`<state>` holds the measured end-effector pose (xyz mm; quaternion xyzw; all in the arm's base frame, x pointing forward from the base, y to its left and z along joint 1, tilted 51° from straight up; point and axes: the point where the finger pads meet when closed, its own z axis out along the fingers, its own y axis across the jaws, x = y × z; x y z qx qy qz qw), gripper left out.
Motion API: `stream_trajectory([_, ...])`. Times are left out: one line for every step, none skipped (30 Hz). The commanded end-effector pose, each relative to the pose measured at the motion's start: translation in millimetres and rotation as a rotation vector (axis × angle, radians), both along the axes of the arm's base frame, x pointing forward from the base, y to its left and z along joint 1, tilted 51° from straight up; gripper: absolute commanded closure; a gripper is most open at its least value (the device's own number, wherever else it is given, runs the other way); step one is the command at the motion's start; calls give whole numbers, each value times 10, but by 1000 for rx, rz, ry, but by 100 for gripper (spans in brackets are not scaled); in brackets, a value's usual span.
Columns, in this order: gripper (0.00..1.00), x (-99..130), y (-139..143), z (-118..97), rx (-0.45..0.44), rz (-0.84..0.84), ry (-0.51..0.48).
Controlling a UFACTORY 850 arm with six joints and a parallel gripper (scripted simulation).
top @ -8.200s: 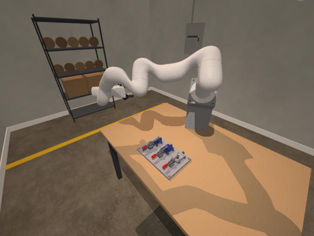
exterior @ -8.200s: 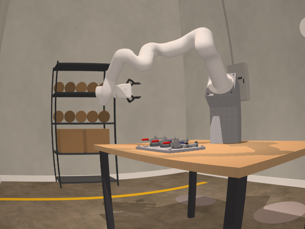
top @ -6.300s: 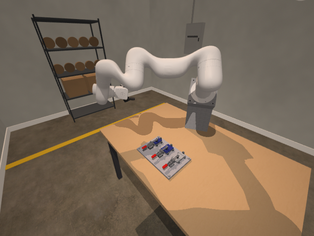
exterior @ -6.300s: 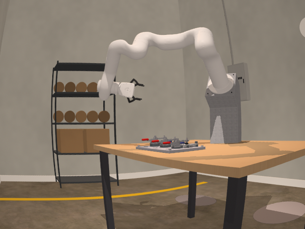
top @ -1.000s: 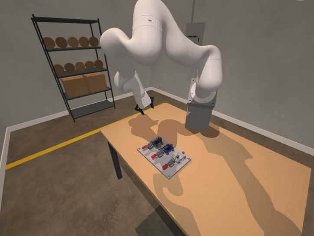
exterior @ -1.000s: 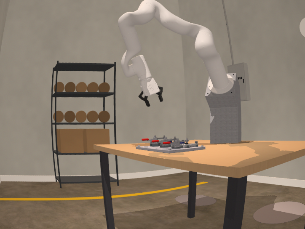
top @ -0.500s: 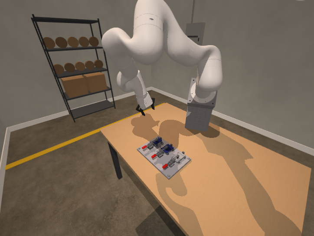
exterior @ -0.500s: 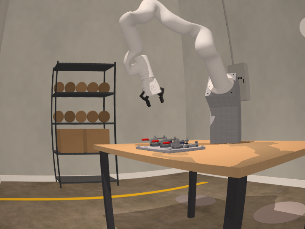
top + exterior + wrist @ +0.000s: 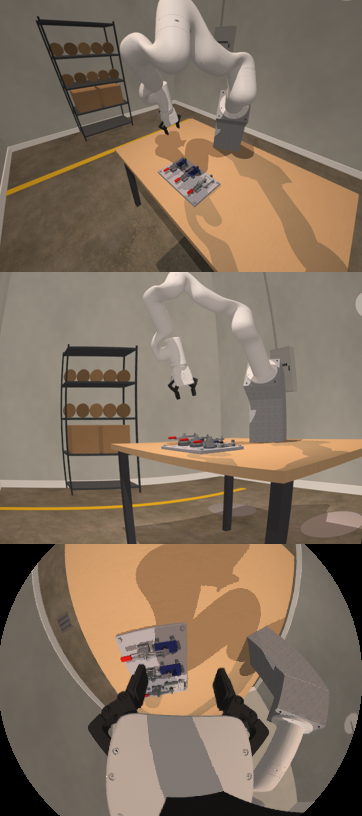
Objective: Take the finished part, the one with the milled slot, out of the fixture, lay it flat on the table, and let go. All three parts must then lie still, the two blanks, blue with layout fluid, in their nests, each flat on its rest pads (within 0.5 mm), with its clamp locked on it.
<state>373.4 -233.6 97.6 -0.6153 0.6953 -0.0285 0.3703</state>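
The xArm gripper hangs wide open and empty above the fixture plate. The finished part appears still unremoved at one end; extraction, laying flat and release remain, while both blue blanks occupy nests.

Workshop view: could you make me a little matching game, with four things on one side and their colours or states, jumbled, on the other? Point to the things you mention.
Things:
1. End effector [image 9: 172, 130] [image 9: 185, 396] [image 9: 181, 674]
2. Clamp handles [image 9: 177, 179] [image 9: 184, 439] [image 9: 126, 659]
3. Floor stripe [image 9: 88, 160] [image 9: 175, 502]
4. Big boxes [image 9: 87, 100] [image 9: 84, 439]

Colours or states:
A. Yellow
B. Brown
C. Open, gripping nothing
D. Red

Right pairs: 1-C, 2-D, 3-A, 4-B
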Motion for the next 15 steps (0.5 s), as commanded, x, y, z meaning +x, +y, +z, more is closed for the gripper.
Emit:
stream_trajectory([0,3,2,3,-3,-3,-7])
stream_trajectory([0,3,2,3,-3,-3,-7])
stream_trajectory([0,3,2,3,-3,-3,-7])
stream_trajectory([0,3,2,3,-3,-3,-7])
stream_trajectory([0,3,2,3,-3,-3,-7])
stream_trajectory([0,3,2,3,-3,-3,-7])
stream_trajectory([0,3,2,3,-3,-3,-7])
stream_trajectory([0,3,2,3,-3,-3,-7])
stream_trajectory([0,3,2,3,-3,-3,-7])
stream_trajectory([0,3,2,3,-3,-3,-7])
stream_trajectory([0,15,47,7,-12,-10,-32])
stream_trajectory([0,23,84,9,-24,-18,-54])
stream_trajectory([0,28,115,11,-35,-26,-73])
stream_trajectory([0,40,161,13,-41,-31,-95])
stream_trajectory([0,40,161,13,-41,-31,-95])
